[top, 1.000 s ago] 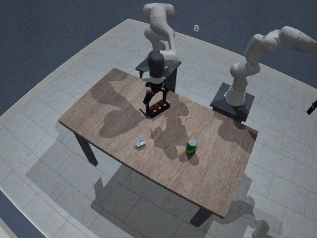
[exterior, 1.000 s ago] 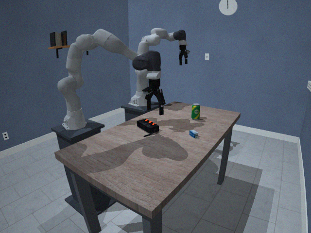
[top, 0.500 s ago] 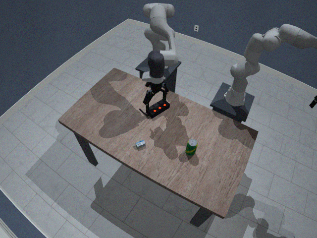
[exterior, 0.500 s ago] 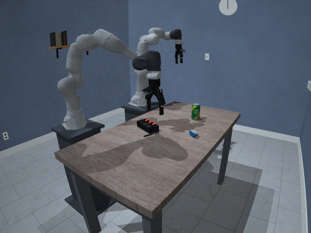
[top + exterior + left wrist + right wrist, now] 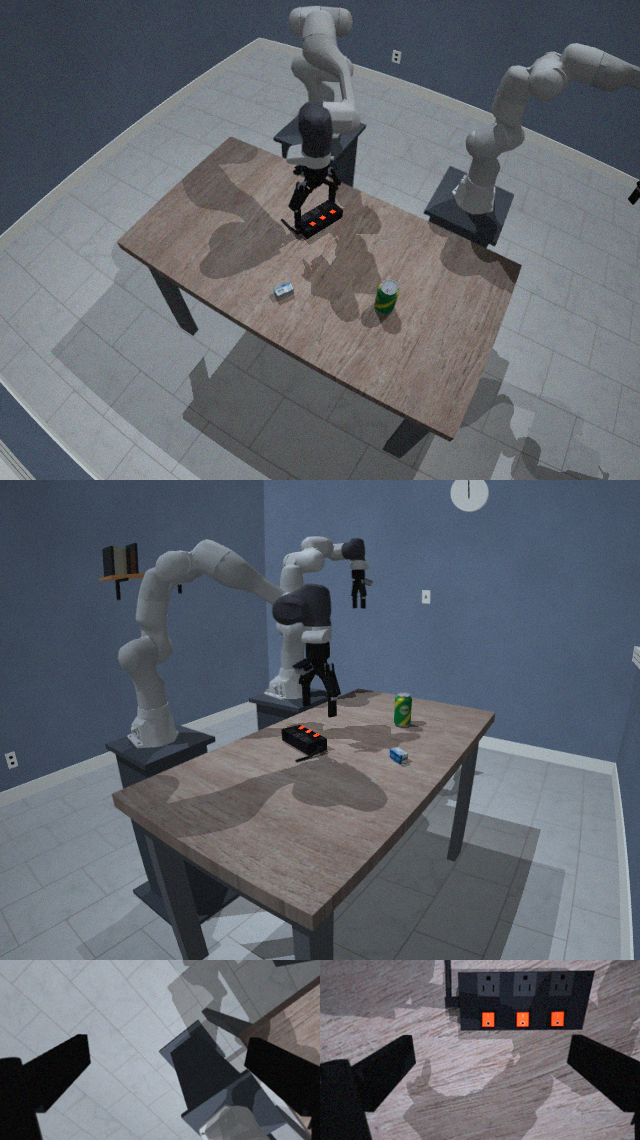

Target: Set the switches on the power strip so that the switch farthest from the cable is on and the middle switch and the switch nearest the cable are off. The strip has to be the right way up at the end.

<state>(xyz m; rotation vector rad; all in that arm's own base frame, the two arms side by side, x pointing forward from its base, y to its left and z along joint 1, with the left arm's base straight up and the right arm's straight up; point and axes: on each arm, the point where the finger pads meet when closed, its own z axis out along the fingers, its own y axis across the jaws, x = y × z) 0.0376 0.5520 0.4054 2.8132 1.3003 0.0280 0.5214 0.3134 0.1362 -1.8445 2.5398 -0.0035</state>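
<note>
Right tool open above power strip; left tool open, well apart from strip; can and small box apart from strip

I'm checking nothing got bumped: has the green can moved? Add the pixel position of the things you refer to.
No, the green can [image 5: 386,298] [image 5: 402,710] stands at the same spot relative to the table's [image 5: 413,356] [image 5: 248,810] edges.
</note>
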